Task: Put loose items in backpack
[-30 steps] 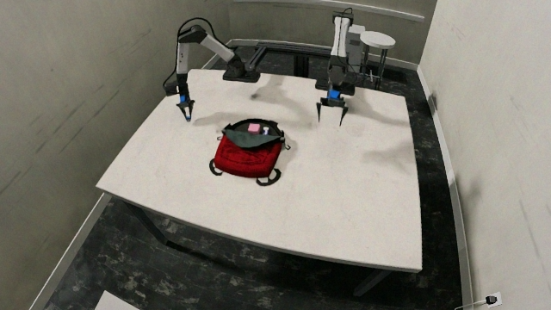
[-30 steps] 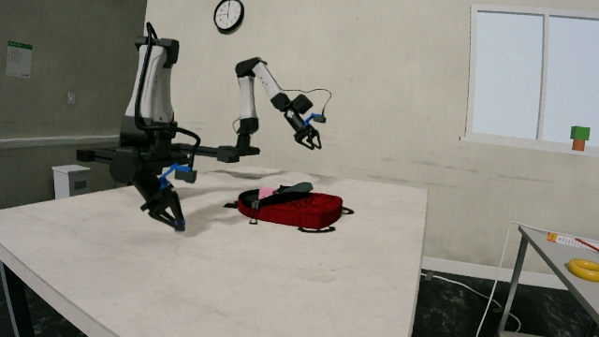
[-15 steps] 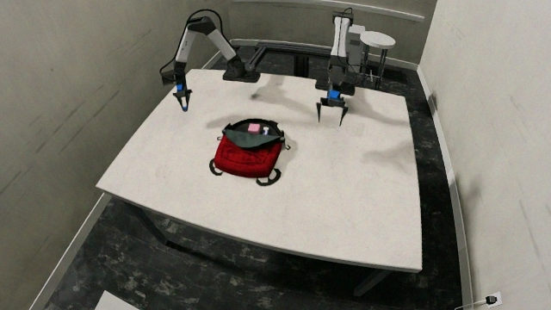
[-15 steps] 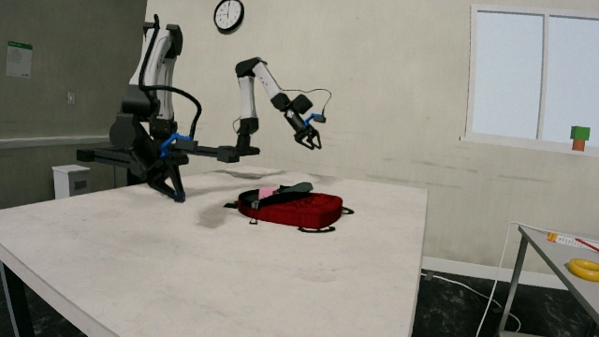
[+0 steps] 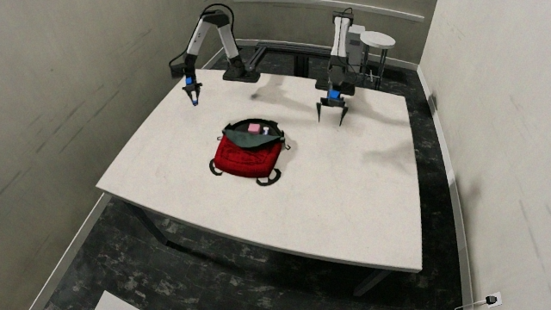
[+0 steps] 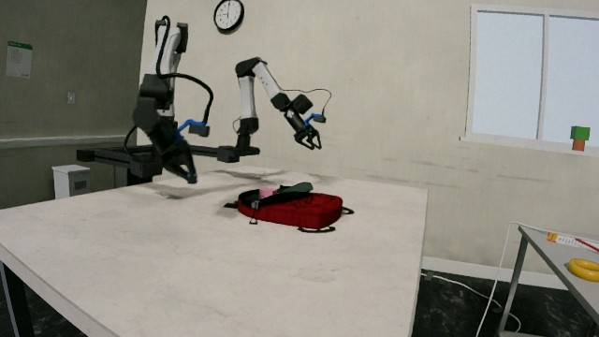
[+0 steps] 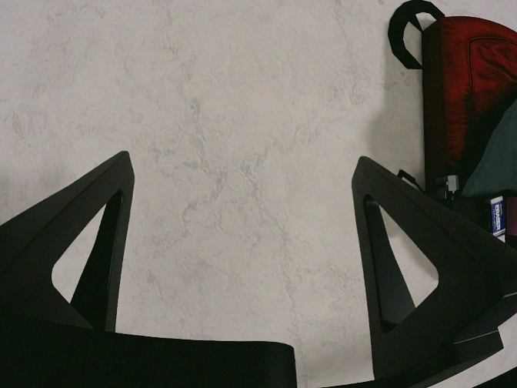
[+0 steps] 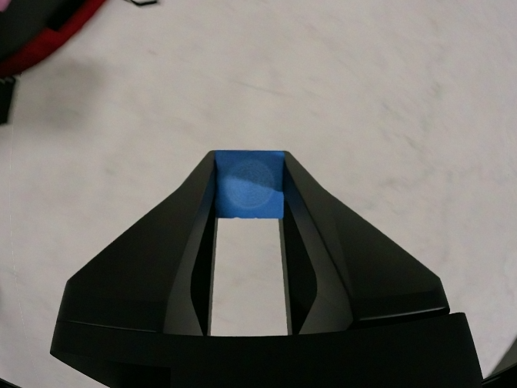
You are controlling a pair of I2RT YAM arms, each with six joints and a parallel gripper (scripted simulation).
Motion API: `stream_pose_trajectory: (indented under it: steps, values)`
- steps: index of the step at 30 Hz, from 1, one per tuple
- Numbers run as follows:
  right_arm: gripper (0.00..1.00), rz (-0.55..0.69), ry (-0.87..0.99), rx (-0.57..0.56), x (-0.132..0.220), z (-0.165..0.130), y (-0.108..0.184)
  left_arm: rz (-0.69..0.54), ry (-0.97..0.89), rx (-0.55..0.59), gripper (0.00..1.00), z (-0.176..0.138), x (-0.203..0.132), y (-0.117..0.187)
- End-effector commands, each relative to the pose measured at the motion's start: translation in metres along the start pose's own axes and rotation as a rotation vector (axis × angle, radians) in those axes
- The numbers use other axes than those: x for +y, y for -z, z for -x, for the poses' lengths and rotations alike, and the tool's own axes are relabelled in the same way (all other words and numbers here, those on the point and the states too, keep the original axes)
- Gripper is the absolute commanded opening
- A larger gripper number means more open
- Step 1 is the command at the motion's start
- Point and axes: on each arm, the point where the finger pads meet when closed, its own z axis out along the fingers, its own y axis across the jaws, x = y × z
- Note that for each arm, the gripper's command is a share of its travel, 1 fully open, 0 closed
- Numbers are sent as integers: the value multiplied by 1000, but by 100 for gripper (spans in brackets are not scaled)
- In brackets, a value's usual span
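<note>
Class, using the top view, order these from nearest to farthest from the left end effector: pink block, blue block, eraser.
From the left end effector:
1. Eraser: in the backpack's opening, on the near side.
2. Pink block: just beyond it.
3. Blue block: past the backpack, in the other end effector.
</note>
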Motion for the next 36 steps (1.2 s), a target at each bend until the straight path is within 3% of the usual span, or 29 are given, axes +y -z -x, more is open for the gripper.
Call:
stream_pose_trajectory:
  steps: [1, 14, 15, 26, 27, 36]
  values:
    - [15, -139, -53, -11, -2, 20, 10, -5, -5, -18, 90, 6, -2, 2]
    - [15, -322, -317, -6, 117, 74, 5, -5, -5, -18, 90, 6, -2, 2]
    - [15, -343, -323, -48, 119, 96, 12, -5, -5, -18, 90, 6, -2, 2]
    - [15, -343, -332, -24, 115, 88, 11, -5, -5, -18, 90, 6, -2, 2]
    - [15, -339, -335, -8, 126, 73, 0, -5, -5, -18, 90, 6, -2, 2]
    - [15, -344, -336, -10, 185, 55, -32, -5, -5, -18, 90, 6, -2, 2]
